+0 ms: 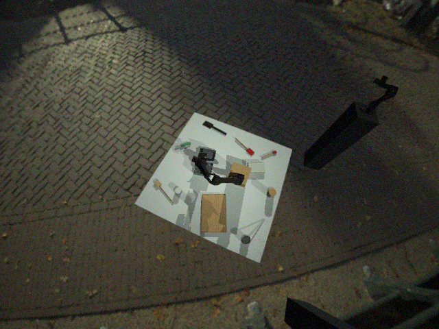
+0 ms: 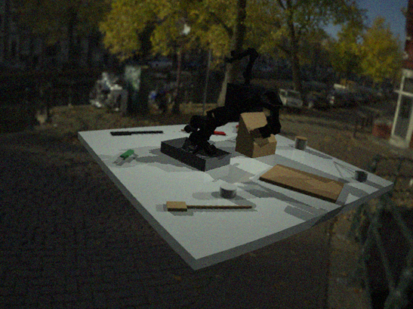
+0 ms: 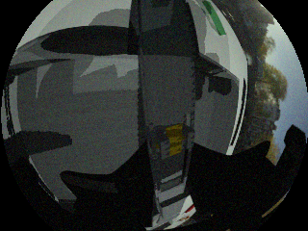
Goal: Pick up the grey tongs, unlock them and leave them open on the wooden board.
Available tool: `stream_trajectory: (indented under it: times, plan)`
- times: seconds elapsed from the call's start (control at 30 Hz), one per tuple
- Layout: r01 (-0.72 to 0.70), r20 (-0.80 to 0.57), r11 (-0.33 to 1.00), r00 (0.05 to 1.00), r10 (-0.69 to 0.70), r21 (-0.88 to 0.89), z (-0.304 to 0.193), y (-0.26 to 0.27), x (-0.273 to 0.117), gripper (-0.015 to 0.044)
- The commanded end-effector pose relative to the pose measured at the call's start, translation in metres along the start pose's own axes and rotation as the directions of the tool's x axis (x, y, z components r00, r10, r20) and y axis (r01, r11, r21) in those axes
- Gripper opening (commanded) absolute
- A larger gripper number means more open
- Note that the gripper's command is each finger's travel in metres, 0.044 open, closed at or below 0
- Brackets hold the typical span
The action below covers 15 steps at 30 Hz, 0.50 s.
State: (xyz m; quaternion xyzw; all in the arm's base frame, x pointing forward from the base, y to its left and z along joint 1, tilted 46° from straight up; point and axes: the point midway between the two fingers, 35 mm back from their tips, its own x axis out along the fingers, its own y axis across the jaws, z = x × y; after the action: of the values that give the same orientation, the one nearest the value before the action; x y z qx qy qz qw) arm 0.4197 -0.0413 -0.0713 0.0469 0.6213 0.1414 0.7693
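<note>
The grey tongs (image 3: 166, 87) run lengthwise through the middle of the wrist view, with a yellow part between my fingers' tips. My gripper (image 3: 163, 140) is shut on them, low over the roasting tin. The dark grey roasting tin (image 2: 182, 157) (image 3: 96, 111) stands under the tongs; its walls show around them. In the top and exterior views the arm and shadow hide most of the tongs, and I cannot tell whether they are clear of the rim. The wooden board (image 1: 213, 212) (image 2: 301, 181) lies flat, apart from the tin.
A wooden block (image 2: 256, 145) stands between the tin and the arm's base. A white cup (image 1: 177, 190) (image 2: 227, 191) and a long wooden tool (image 2: 215, 207) lie to one side. A green-handled tool (image 1: 184, 144) (image 2: 127, 153) and a black spatula (image 1: 209, 125) (image 2: 136, 132) lie near the tin.
</note>
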Motion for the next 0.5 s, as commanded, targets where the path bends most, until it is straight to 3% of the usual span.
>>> stream_trajectory:
  times: [0.0, 0.13, 0.47]
  plan:
    - [0.005, 0.008, 1.000, 1.000, -0.005, 0.002, 0.003, -0.014, -0.020, -0.0150]
    - [0.007, 0.006, 1.000, 1.000, -0.007, 0.001, 0.001, -0.037, -0.062, -0.0150]
    - [0.007, 0.006, 1.000, 1.000, -0.007, 0.001, 0.001, -0.039, -0.064, -0.0150]
